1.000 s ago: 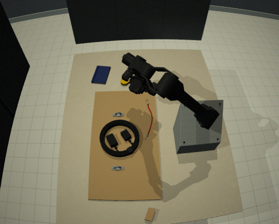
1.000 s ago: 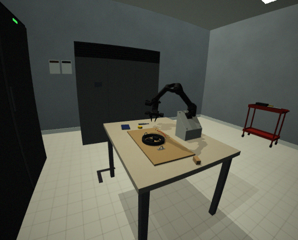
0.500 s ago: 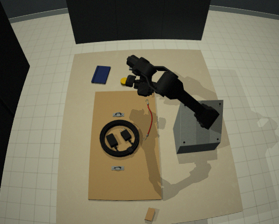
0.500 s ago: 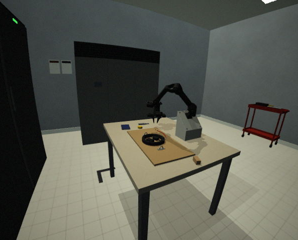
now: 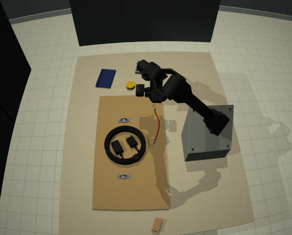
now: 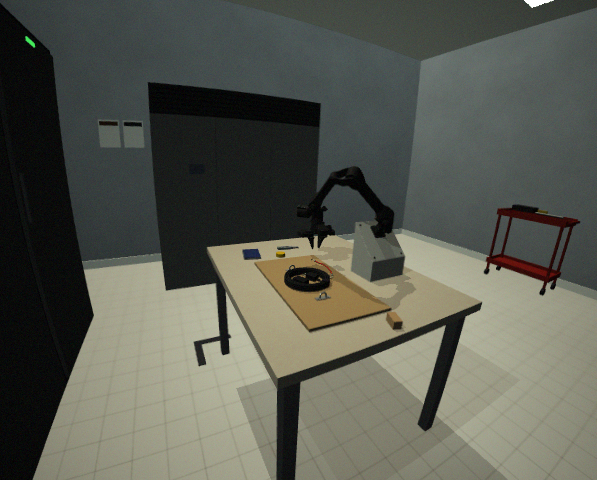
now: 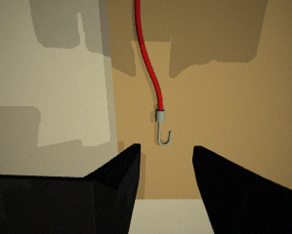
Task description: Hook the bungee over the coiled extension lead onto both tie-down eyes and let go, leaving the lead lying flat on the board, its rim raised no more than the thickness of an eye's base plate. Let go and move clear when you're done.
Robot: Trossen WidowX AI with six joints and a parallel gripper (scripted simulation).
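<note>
The red bungee [image 5: 157,124] lies along the right edge of the brown board [image 5: 130,154], with a metal hook at each end. Its far hook [image 7: 163,136] lies flat just ahead of my fingertips in the wrist view. My gripper [image 7: 166,152] [image 5: 154,106] hangs above that hook, partly open and empty; it also shows in the exterior view [image 6: 316,240]. The black coiled extension lead [image 5: 124,145] lies flat on the board between the two tie-down eyes, the far one [image 5: 123,119] and the near one [image 5: 123,176]. Nothing is hooked to either eye.
A blue book [image 5: 105,78] and a yellow disc [image 5: 130,85] lie beyond the board. My grey base block [image 5: 206,132] stands to the right of it. A small wooden block [image 5: 156,224] sits near the table's front edge.
</note>
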